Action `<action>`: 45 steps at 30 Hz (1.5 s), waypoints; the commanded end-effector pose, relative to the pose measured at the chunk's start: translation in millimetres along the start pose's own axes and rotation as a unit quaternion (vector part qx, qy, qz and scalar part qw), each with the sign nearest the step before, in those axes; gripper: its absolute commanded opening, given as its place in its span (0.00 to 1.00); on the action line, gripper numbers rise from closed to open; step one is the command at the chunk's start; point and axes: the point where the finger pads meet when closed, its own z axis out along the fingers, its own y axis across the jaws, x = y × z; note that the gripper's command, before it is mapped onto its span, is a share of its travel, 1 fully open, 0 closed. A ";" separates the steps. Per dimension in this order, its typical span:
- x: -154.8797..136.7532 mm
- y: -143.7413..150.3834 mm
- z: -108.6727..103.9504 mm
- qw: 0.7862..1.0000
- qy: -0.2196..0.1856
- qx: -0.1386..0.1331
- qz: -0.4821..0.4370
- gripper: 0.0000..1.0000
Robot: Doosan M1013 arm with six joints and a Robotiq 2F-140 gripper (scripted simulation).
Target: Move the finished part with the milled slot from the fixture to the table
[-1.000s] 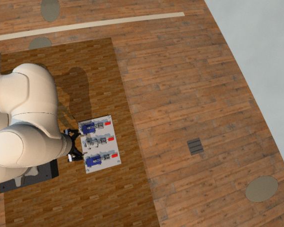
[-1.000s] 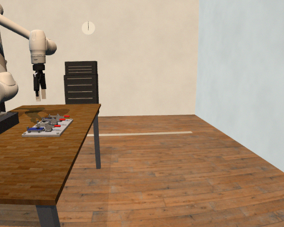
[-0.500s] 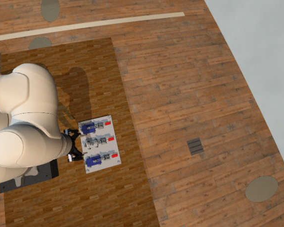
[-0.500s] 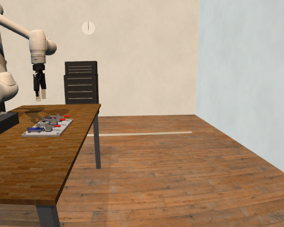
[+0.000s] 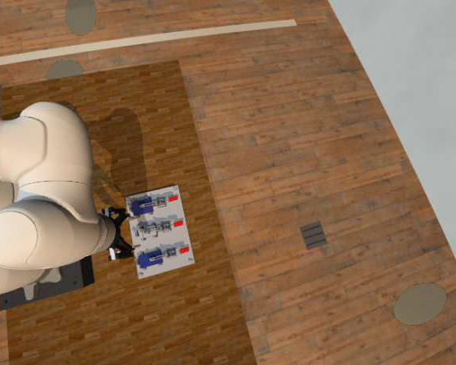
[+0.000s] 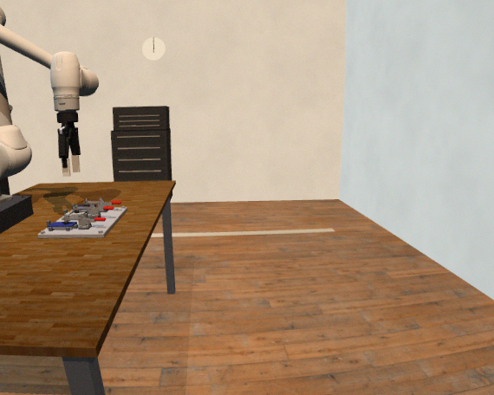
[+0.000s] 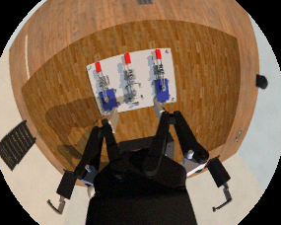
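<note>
A grey fixture plate [image 5: 160, 232] lies on the wooden table and holds three parts in a row, each under a toggle clamp with a red handle. The two outer parts are blue blanks [image 5: 141, 206] [image 5: 150, 258]. The middle part [image 5: 145, 229] is bare grey metal; its slot is too small to make out. The plate also shows in the side view [image 6: 84, 221] and in the wrist view [image 7: 131, 83]. My gripper [image 6: 69, 166] hangs high above the table, beside the plate's edge nearest the arm's base. Its fingers stand apart and hold nothing.
The arm's dark base block [image 6: 3, 213] sits on the table close to the plate. A dark drawer cabinet [image 6: 141, 143] stands behind the table against the wall. The table's right edge [image 6: 150, 242] runs close to the plate.
</note>
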 end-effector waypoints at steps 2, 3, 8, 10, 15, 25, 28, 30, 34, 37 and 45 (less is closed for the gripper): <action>-3.2 0.2 0.8 1.000 -0.003 0.000 0.002 0.58; -3.2 0.2 0.8 1.000 -0.003 0.000 0.002 0.58; -3.1 0.2 0.8 1.000 -0.002 0.000 0.003 0.28; -3.1 0.2 0.7 1.000 -0.002 0.000 0.003 0.28; -3.0 0.1 0.7 1.000 -0.002 0.000 0.003 0.28; -2.9 0.1 0.6 1.000 -0.002 0.000 0.003 0.28; -2.8 0.0 0.6 1.000 -0.002 0.000 0.003 0.28; -2.8 0.0 0.6 1.000 -0.002 0.000 0.003 0.28; -2.7 0.0 0.6 1.000 -0.002 0.000 0.003 0.28; -2.7 0.0 0.5 1.000 -0.002 0.000 0.003 0.28; -2.6 -0.1 0.5 1.000 -0.002 0.001 0.003 0.28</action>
